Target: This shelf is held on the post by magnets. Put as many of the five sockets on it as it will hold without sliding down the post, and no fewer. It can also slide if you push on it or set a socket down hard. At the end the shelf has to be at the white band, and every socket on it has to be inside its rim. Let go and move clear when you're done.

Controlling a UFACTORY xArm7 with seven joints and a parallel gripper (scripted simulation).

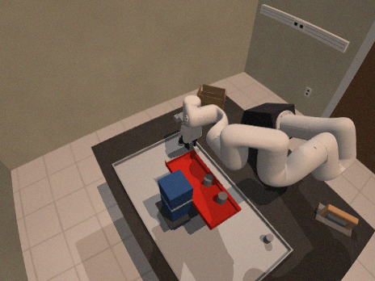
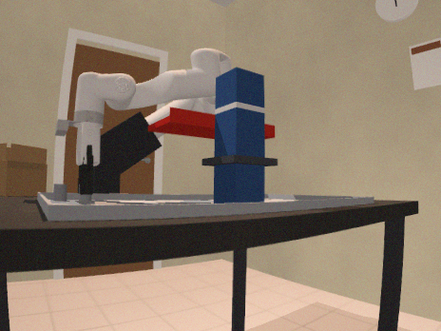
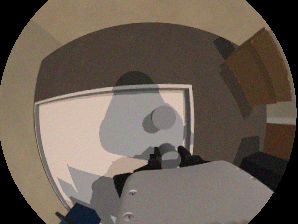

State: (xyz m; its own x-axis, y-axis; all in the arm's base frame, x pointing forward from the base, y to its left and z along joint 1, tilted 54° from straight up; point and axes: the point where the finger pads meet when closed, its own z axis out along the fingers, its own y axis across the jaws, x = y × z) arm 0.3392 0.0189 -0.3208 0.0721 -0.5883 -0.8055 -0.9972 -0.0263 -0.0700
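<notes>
The red shelf (image 1: pixel 202 186) hangs on the blue post (image 1: pixel 175 195), and in the exterior view the shelf (image 2: pixel 190 123) sits about level with the white band (image 2: pixel 239 107). Two grey sockets (image 1: pixel 208 179) (image 1: pixel 221 197) stand on the shelf inside its rim. My gripper (image 1: pixel 187 142) is down at the far end of the white tray, past the shelf's end, shut on a socket (image 2: pixel 86 196) that is mostly hidden by the fingers. Another socket (image 2: pixel 60 191) stands on the tray just beyond it, also showing in the wrist view (image 3: pixel 161 120). One more socket (image 1: pixel 267 238) stands at the tray's near right corner.
A black collar (image 2: pixel 239 161) rings the post below the shelf. The tray has a raised rim (image 1: pixel 121 174). A cardboard box (image 1: pixel 211 95) and a black block (image 1: pixel 267 115) stand behind the tray. A small tool tray (image 1: pixel 336 218) lies at the right.
</notes>
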